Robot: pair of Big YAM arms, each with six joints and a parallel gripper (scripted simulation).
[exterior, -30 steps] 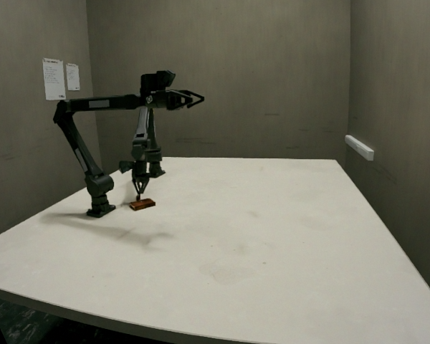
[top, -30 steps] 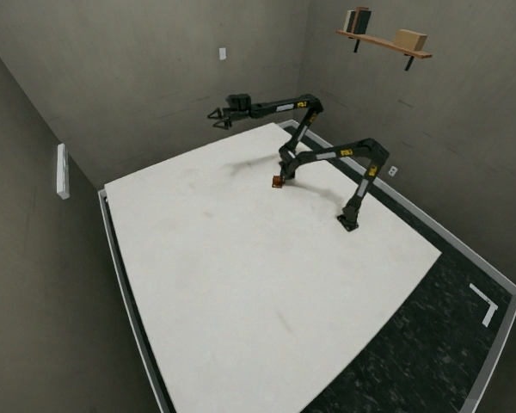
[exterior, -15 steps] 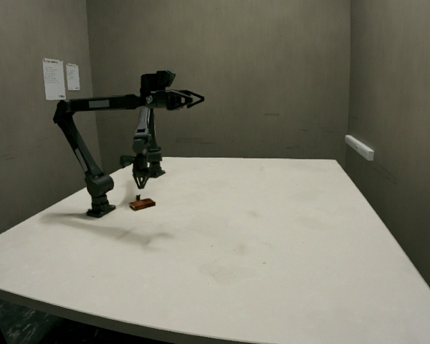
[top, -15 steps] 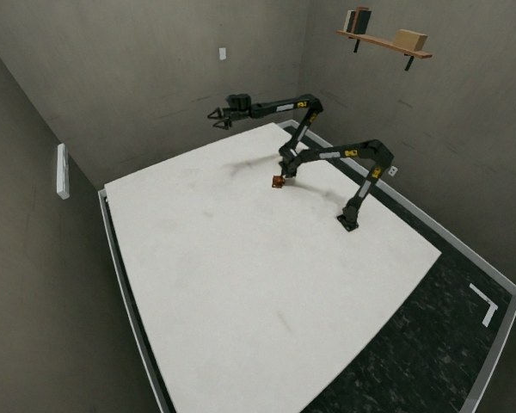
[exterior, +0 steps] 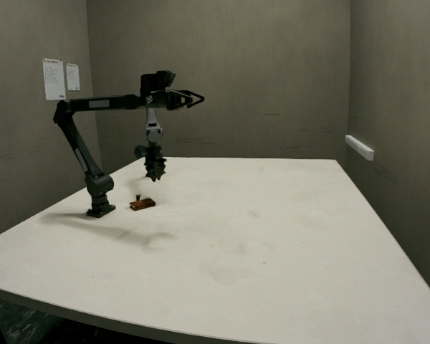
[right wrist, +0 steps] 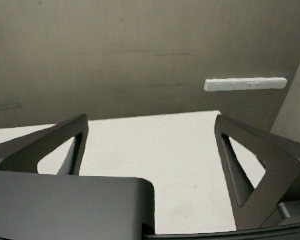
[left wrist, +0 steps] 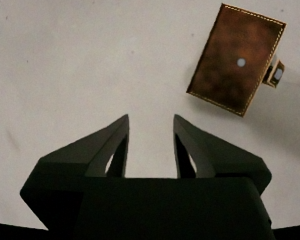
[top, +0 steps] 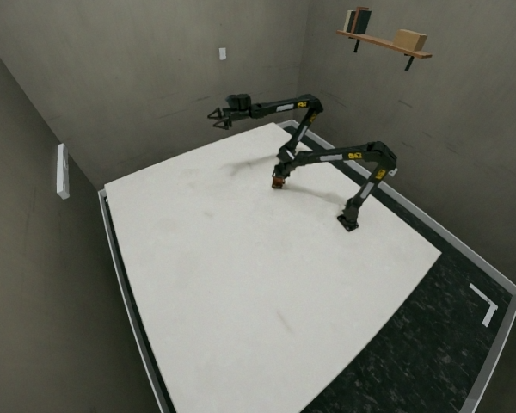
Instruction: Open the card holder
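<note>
Hovering near the closed card holder (top: 277,182) (exterior: 142,204) (left wrist: 227,57), its strap (exterior: 137,197) (left wrist: 275,75) upright, likely freeing the cover; holding left end effector (top: 278,175) (exterior: 155,178) (left wrist: 151,118) narrow, empty, right end effector (top: 213,120) (exterior: 200,100) (right wrist: 151,117) wide.

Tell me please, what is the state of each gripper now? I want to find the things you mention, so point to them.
Left gripper (exterior: 155,180) (left wrist: 151,117): partly open, holding nothing.
Right gripper (top: 211,120) (exterior: 197,100) (right wrist: 151,117): wide open, holding nothing.

On my left wrist camera, the brown rectangular leather card holder (top: 277,182) (exterior: 143,204) (left wrist: 230,57) lies at two o'clock from the black two-fingered left gripper (top: 278,175) (exterior: 155,179) (left wrist: 151,121).
</note>
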